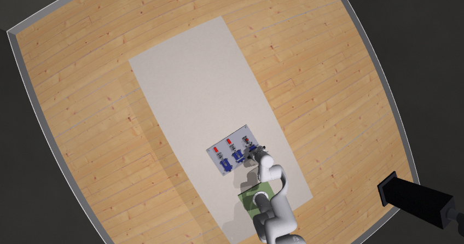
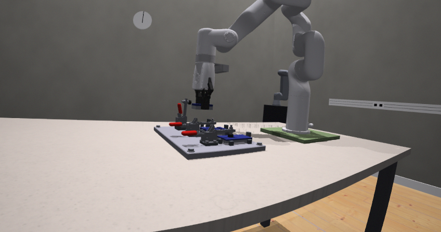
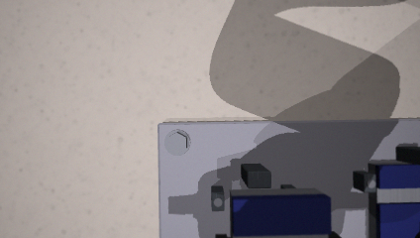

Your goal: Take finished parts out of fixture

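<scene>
Pale, speckled table (image 1: 195, 79) (image 2: 92, 167) (image 3: 74, 99) starts at the left of the outside view, and on it lies the fixture plate (image 1: 239, 132) (image 2: 181, 143) (image 3: 173, 174), flat, smooth and grey. One red handle (image 1: 228, 141) (image 2: 175, 124) lies down, the back red handle (image 1: 247, 139) (image 2: 179, 108) stands up, and the near red handle (image 1: 215, 149) (image 2: 189, 132) lies down too. Next, above the plate, the gripper (image 1: 255, 152) (image 2: 204, 105) (image 3: 278, 236) is about half open, pinching a flat block, blue on top (image 1: 252, 147) (image 2: 197, 105) (image 3: 280, 215); I cannot tell if it has a slot. Farther right, the middle blue block (image 1: 237, 154) (image 2: 212, 128) (image 3: 398, 171) sits under its clamp, a straight grey stripe across it. Then comes the near blue block (image 1: 225, 164) (image 2: 235, 137), boxy, under its clamp. Last, the smooth, rounded arm (image 1: 283, 212) (image 2: 298, 105) stands on a flat green pad (image 1: 245, 205) (image 2: 324, 136).
</scene>
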Controlling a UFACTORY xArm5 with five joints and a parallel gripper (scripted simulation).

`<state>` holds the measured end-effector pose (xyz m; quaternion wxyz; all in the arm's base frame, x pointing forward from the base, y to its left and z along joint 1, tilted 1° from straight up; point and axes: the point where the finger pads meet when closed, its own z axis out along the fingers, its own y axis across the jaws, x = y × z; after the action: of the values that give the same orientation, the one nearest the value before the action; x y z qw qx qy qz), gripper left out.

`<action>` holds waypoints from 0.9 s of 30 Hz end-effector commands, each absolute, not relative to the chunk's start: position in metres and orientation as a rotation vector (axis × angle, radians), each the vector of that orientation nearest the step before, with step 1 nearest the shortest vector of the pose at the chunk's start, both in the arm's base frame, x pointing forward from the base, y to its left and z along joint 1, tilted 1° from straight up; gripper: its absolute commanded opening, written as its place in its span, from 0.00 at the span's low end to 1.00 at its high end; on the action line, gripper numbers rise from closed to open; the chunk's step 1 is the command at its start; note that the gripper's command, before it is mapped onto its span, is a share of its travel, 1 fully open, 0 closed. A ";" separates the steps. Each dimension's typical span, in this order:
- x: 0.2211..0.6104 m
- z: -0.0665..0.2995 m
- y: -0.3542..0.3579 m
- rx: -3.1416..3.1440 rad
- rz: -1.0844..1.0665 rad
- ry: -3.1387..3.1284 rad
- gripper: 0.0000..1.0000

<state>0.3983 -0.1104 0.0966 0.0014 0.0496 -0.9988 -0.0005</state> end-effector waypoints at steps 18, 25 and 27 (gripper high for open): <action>0.401 0.098 -0.121 0.156 0.000 -3.138 0.00; 0.402 0.098 -0.130 0.156 0.000 -3.138 0.00; 0.402 0.098 -0.133 0.156 0.000 -3.138 0.00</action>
<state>0.4000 -0.1270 0.0964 0.0016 0.0496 -0.9988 -0.0006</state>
